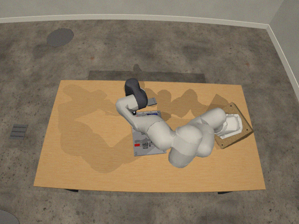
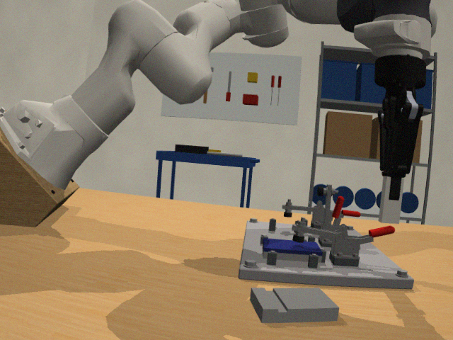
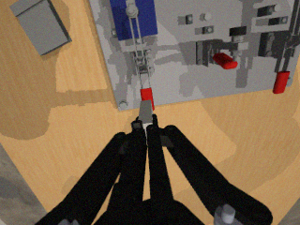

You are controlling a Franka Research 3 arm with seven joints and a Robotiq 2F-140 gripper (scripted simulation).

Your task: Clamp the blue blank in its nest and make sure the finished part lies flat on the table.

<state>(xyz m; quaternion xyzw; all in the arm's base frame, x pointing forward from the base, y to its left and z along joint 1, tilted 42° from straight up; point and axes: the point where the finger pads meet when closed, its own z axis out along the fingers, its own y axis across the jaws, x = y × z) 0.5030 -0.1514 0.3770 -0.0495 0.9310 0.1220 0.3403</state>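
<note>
The blue blank (image 1: 152,114) (image 2: 277,246) (image 3: 147,21) lies in the near nest of the grey fixture plate (image 1: 151,152) (image 2: 321,279) (image 3: 180,89). The clamp bar (image 2: 318,231) reaches over the blank with its pad at the top face; I cannot tell whether the bar is level or locked. Its red handle (image 2: 381,231) (image 3: 147,97) points outward, slightly raised. The grey finished part (image 1: 152,102) (image 2: 307,303) (image 3: 43,28), with the milled slot, lies flat on the table beside the plate. My gripper (image 2: 390,215) (image 3: 147,108) is shut and empty, above the handle's outer end.
Two other clamps stand on the plate. One has a red handle (image 2: 338,207) (image 3: 225,61) standing steeply and its bar up. The other's red handle (image 2: 351,213) (image 3: 281,82) points outward, with its bar above an empty nest. The wooden robot base (image 1: 245,130) (image 2: 32,205) is well away.
</note>
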